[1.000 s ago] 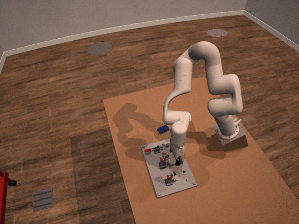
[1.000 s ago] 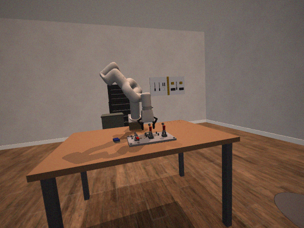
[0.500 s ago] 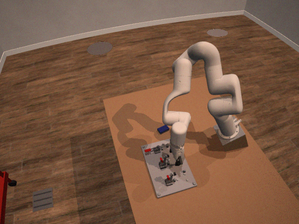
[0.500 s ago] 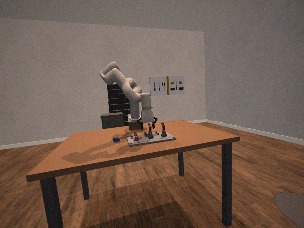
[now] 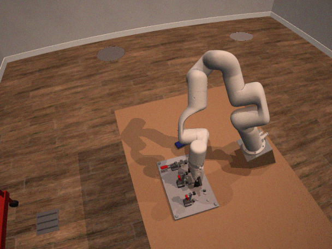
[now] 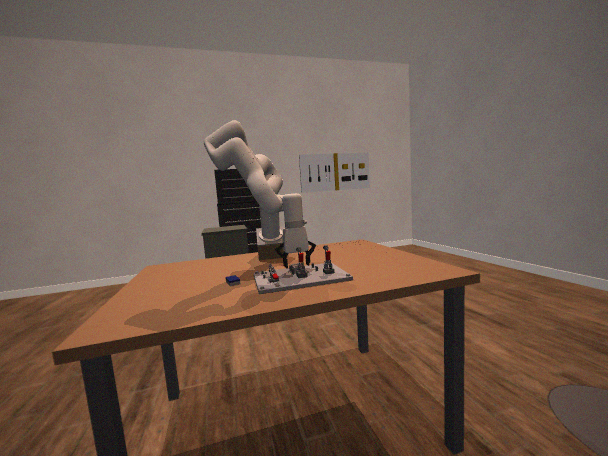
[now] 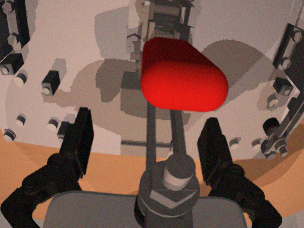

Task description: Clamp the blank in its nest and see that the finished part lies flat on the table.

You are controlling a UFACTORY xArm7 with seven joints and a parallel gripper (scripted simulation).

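The blue blank (image 5: 179, 145) (image 6: 232, 280) lies flat on the table just off the far end of the grey fixture plate (image 5: 203, 208) (image 6: 325, 278) (image 7: 254, 9). The plate carries three toggle clamps. The middle clamp's red handle (image 5: 179, 177) (image 6: 300, 256) (image 7: 183, 74) stands upright. My gripper (image 6: 299, 256) (image 7: 147, 125) is open and empty, low over the plate, with a finger on each side of this clamp and not touching it. The end clamp's red handle (image 5: 164, 167) (image 6: 274, 275) lies down flat. The third clamp's handle (image 5: 187, 196) (image 6: 327, 253) stands upright. I cannot make out the slotted finished part.
The arm's base (image 5: 255, 148) stands on the table (image 5: 267, 207) (image 6: 165, 300) behind the plate. Small pads and blocks (image 7: 50, 82) stick up from the plate around the clamps. A cabinet and a tool board (image 6: 334, 171) stand at the back wall.
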